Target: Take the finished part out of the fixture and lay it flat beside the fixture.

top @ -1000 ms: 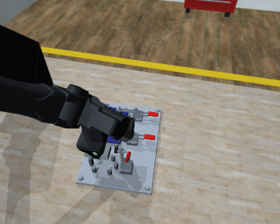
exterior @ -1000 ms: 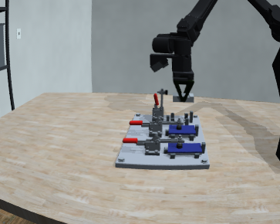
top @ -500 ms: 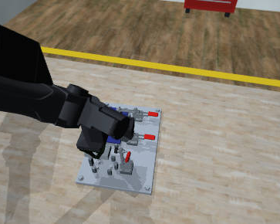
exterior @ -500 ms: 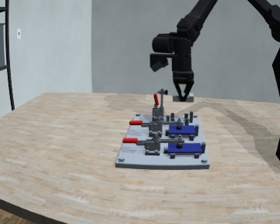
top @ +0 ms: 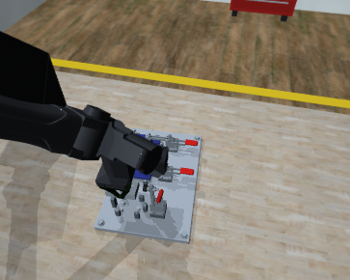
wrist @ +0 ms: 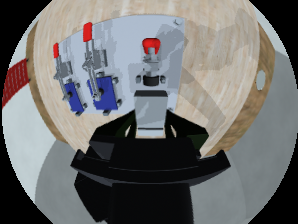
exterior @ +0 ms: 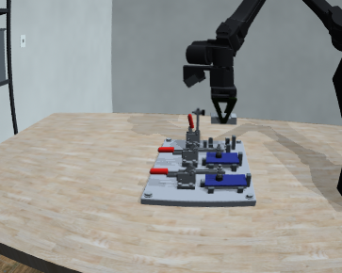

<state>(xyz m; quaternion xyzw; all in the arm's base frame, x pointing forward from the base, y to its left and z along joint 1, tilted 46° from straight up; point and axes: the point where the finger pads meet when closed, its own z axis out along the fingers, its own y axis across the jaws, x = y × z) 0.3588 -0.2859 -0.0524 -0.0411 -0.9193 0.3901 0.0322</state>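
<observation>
The grey finished part point(exterior: 231, 120) point(wrist: 151, 111) is between the fingers of my gripper point(exterior: 223, 120) point(wrist: 150, 111), which is shut on it. It is held roughly level, raised clear above the fixture plate point(top: 174, 229) point(exterior: 165, 189) point(wrist: 125, 32). Its slot cannot be made out clearly. Below it, the empty station's clamp stands open with its red handle point(top: 160, 195) point(exterior: 190, 120) point(wrist: 151, 45) up. One blue blank point(top: 143, 175) point(exterior: 230, 159) point(wrist: 108, 89) and another blue blank point(exterior: 235, 181) point(wrist: 76, 105) sit under their clamps. In the top view the arm hides the fingertips.
Two clamps with flat red handles point(top: 186, 171) point(top: 191, 143) point(exterior: 166, 150) point(exterior: 158, 171) stand beside the blanks. Several locating pins point(top: 142, 198) point(exterior: 234, 139) rise from the plate at the empty station. The wooden table point(top: 258, 203) point(exterior: 83, 188) surrounds the fixture.
</observation>
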